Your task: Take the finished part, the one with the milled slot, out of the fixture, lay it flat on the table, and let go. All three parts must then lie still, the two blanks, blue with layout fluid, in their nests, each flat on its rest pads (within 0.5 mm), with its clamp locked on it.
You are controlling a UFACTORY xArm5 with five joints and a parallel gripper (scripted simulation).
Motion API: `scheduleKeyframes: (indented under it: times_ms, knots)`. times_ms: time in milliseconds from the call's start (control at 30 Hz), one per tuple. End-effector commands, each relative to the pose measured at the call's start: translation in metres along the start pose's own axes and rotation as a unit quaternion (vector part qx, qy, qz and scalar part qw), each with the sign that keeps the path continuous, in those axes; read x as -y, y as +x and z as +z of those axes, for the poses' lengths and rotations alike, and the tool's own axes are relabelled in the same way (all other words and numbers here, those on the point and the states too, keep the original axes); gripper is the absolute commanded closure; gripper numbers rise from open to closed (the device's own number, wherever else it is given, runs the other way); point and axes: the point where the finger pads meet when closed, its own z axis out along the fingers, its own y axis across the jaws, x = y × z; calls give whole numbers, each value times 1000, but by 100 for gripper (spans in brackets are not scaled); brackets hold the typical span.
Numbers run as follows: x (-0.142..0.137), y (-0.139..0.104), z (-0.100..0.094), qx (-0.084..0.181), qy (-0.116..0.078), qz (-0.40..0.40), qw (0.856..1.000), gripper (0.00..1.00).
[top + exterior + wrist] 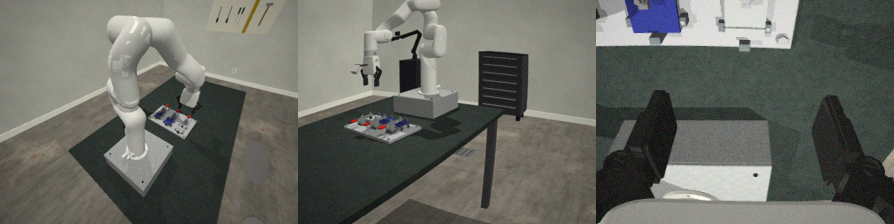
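Observation:
My gripper (186, 111) (371, 85) (745, 110) is open and empty, its fingers wide apart. It hangs high above the table, fingers pointing down. The fixture plate (402, 134) (701, 39) lies below it. One blue blank (170, 120) (387, 120) (656, 20) sits in the middle nest, another blue blank (159, 115) (402, 123) in an end nest. The other end nest holds what looks like a pale part (746, 16); its slot cannot be made out. Three clamps show red handles, all at a similar angle; whether they are locked cannot be told.
The robot's pedestal (152, 161) (414, 107) (716, 142) stands on the dark table (193, 167) (334, 167) beside the fixture plate. A black box (409, 75) carrying a thin black arm stands behind, and a drawer cabinet (503, 80) stands beyond the table.

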Motion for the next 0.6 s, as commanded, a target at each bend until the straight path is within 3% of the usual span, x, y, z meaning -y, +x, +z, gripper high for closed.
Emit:
scheduleKeyframes:
  times_ms: [0,33,67,567]
  knots:
    - [0,1,-1,-2,0,0,1000,0]
    - [0,1,-1,-2,0,0,1000,0]
    - [0,1,-1,-2,0,0,1000,53]
    - [0,1,-1,-2,0,0,1000,53]
